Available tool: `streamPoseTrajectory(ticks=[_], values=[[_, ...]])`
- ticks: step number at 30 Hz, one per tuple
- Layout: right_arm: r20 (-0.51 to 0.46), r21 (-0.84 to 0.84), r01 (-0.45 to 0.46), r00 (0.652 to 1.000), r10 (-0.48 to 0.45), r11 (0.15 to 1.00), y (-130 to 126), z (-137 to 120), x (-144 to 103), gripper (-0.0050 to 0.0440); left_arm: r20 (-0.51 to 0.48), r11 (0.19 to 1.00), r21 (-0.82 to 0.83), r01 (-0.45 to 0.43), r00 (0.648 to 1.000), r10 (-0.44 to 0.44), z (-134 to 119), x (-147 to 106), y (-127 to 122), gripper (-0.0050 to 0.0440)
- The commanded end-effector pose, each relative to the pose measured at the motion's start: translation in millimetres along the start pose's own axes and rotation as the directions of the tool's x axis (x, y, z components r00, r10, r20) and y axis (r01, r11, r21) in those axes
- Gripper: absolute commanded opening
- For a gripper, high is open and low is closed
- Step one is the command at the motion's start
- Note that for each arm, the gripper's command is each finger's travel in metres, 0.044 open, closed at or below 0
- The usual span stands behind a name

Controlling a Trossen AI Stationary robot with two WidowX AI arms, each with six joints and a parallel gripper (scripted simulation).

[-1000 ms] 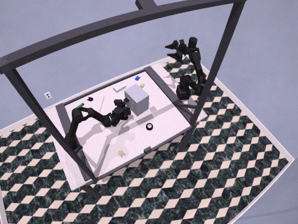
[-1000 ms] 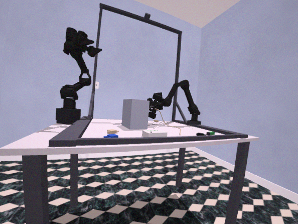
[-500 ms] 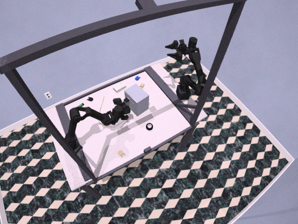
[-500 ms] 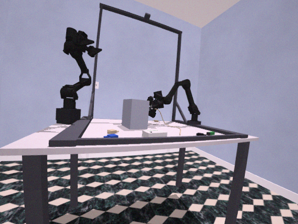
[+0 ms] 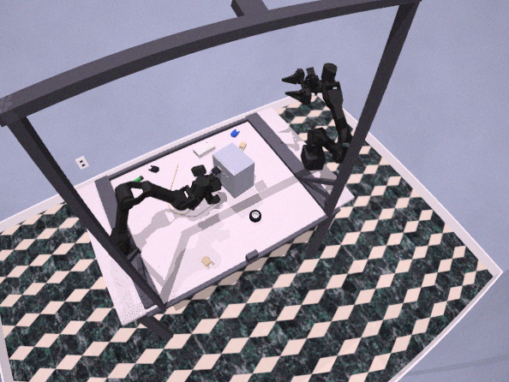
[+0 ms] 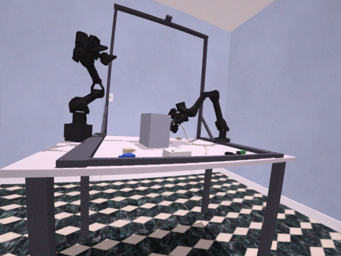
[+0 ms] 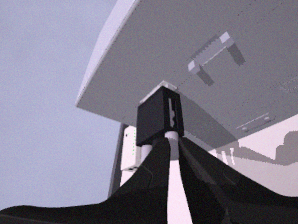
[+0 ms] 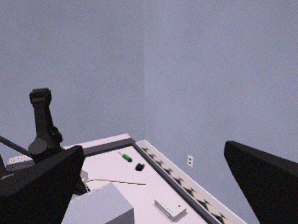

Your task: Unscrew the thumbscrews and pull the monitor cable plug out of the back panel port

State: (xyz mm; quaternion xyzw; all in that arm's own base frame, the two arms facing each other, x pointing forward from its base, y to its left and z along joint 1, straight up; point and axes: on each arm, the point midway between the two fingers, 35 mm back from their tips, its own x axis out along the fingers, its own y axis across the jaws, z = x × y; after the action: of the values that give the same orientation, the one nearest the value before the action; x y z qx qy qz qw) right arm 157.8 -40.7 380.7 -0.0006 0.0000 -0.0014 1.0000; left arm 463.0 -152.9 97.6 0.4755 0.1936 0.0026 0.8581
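Plug (image 7: 151, 120) at 12 o'clock from left gripper (image 5: 219, 176) (image 6: 173, 124) (image 7: 172, 144), wrist view; tips narrow, looks like pinching one thumbscrew (image 7: 171, 135).

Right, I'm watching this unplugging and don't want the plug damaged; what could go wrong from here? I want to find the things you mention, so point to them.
The left gripper (image 5: 220, 184) (image 6: 173, 124) (image 7: 172, 144) pinches one thumbscrew (image 7: 172, 136) off the centre of the plug (image 7: 150, 120), so turning could tilt the plug. The other thumbscrew (image 7: 146, 150) sits close beside a finger and might get bumped. The right gripper (image 5: 284, 86) (image 6: 112, 53) (image 8: 155, 150) is open and away from the plug, so it likely wouldn't steady any twist.
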Motion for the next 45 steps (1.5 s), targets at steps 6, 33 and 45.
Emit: streamPoseTrajectory(ticks=[6,33,45], values=[[0.001,-0.004,-0.003,1.0,0.003,1.0,1.3,2.7,-0.3,0.044,0.015,0.995,-0.091,0.04,0.999,-0.039,6.0,-2.5,10.8,0.0],[0.001,-0.004,-0.003,1.0,0.003,1.0,1.3,2.7,-0.3,0.044,0.019,0.987,-0.14,0.075,0.997,-0.073,5.9,-2.4,12.1,0.044],[0.001,-0.004,-0.003,1.0,0.003,1.0,1.3,2.7,-0.3,0.044,0.031,0.998,-0.064,0.024,0.999,-0.022,7.8,0.4,10.4,0.044]])
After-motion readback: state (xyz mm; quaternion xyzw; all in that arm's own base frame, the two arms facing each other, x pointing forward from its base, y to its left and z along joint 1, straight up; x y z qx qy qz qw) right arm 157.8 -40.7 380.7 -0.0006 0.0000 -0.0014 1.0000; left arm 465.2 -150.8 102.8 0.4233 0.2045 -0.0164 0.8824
